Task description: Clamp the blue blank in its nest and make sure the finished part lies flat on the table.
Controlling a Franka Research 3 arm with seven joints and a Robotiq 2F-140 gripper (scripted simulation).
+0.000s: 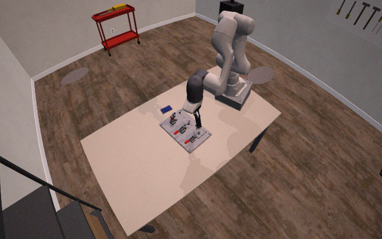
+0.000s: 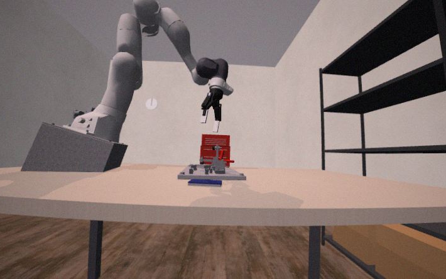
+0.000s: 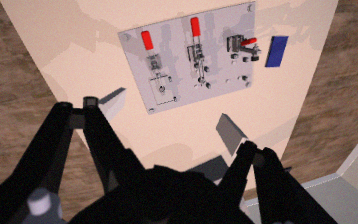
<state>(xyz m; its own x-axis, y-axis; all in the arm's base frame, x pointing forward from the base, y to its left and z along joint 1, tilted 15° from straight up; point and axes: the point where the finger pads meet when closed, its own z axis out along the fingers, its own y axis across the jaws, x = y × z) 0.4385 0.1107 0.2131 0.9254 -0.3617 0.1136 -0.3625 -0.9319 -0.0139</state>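
My gripper (image 1: 198, 124) (image 2: 210, 123) (image 3: 174, 109) is open and empty, high above the grey fixture plate (image 1: 191, 147) (image 2: 235, 177) (image 3: 135, 65). The plate carries three toggle clamps with red handles. The blue blank (image 1: 165, 109) (image 2: 205, 181) (image 3: 276, 51) lies flat on the table just off the plate's end. The clamp (image 1: 172, 118) (image 2: 220, 157) (image 3: 244, 46) nearest the blank stands raised. A grey part (image 1: 198, 135) (image 3: 162, 91) lies in the nest at the plate's other end, with that clamp's bar reaching over it. I cannot make out a slot.
The robot base (image 1: 234, 96) (image 2: 72, 149) stands on the table (image 1: 133, 177) behind the plate. A red tool chest (image 2: 215, 143) shows behind the fixture. A dark shelf rack (image 2: 391, 103) stands beside the table. A red cart (image 1: 117, 25) stands far off.
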